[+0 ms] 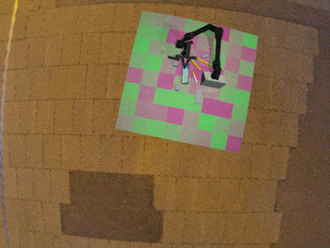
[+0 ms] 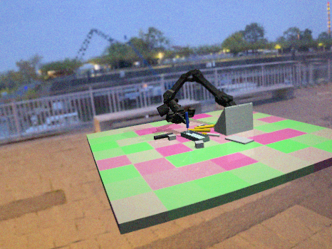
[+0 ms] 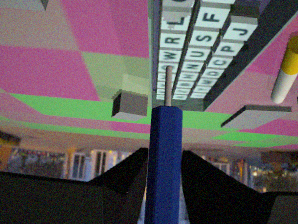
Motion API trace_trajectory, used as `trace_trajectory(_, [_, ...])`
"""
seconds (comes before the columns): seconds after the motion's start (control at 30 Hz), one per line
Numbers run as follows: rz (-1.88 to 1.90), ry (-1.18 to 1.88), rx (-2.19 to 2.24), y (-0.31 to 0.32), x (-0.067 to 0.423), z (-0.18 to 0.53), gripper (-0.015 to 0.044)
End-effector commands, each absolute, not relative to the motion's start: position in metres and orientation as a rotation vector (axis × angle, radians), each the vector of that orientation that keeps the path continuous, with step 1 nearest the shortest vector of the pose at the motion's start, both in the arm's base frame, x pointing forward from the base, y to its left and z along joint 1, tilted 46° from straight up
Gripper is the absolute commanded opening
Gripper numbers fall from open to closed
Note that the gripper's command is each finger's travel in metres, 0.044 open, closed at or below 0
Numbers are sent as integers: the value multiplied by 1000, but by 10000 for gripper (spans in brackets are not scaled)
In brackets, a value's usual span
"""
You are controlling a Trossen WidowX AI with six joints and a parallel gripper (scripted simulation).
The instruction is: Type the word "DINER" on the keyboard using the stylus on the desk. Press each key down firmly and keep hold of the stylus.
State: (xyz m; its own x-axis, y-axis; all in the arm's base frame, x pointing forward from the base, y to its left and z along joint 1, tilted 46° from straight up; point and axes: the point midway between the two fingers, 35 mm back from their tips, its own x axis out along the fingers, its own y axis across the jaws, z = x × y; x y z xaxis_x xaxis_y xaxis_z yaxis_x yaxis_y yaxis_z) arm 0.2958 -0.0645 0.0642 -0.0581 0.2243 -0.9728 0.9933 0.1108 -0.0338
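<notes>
My gripper (image 3: pixel 164 156) (image 2: pixel 181 114) (image 1: pixel 185 57) is shut on the blue stylus (image 3: pixel 164 150) (image 2: pixel 187 119), which points down with its thin grey tip (image 3: pixel 168 84) forward. The dark keyboard (image 3: pixel 212 35) (image 2: pixel 195 135) (image 1: pixel 185 75) with white lettered keys lies on the checkered platform. In the wrist view the tip stands over the keyboard's near end, by the W key; I cannot tell whether it touches a key. The gripper hangs just above that end of the keyboard.
A small grey block (image 3: pixel 131 105) (image 2: pixel 199 144) lies beside the keyboard. Yellow pencils (image 2: pixel 204 127) (image 1: pixel 202 62) (image 3: pixel 287 65) and a flat grey plate (image 2: pixel 239 139) (image 3: pixel 255 116) lie close by. The arm's grey wedge base (image 2: pixel 235 119) (image 1: pixel 213 79) stands behind. A dark bar (image 2: pixel 162 136) lies to the left.
</notes>
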Motion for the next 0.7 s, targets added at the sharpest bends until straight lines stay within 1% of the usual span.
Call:
trace_trajectory(0.0, [-1051, 1473, 1262, -66, 293, 59, 0])
trace_trajectory(0.3, [-1051, 1473, 1262, -66, 293, 59, 0])
trace_trajectory(0.4, [-1051, 1473, 1262, -66, 294, 57, 79])
trace_trajectory(0.67, [-1052, 1473, 1262, -67, 294, 56, 81])
